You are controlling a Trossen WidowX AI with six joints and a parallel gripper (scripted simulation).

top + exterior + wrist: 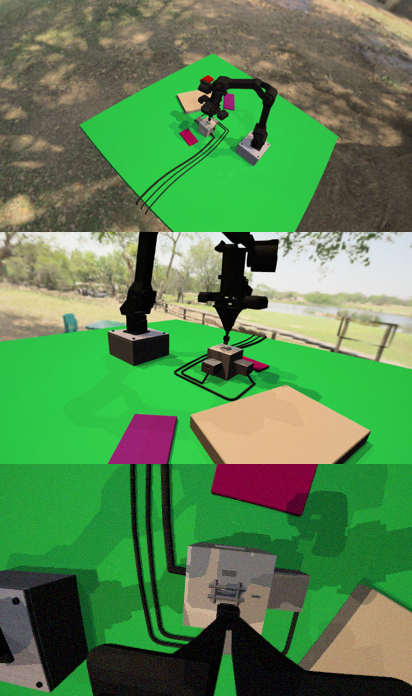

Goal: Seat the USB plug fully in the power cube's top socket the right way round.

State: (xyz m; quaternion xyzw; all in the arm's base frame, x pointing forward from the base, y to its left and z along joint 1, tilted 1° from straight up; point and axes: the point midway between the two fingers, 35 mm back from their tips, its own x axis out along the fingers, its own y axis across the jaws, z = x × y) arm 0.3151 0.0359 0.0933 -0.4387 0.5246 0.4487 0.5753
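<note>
The grey power cube stands on the green table, with a dark socket area on its top. My gripper points down over the cube and is shut on the small dark USB plug. The plug hangs below the fingertips, near the top of the cube. Its lower end shows against the cube's far top edge in the exterior view. The fingers hide part of the plug in the wrist view. Its exact height and which way round it is cannot be told.
Boxy adapters stick out from the cube's sides. Black cables run around it. A tan slab, a purple slab, a crimson slab and a red block lie around.
</note>
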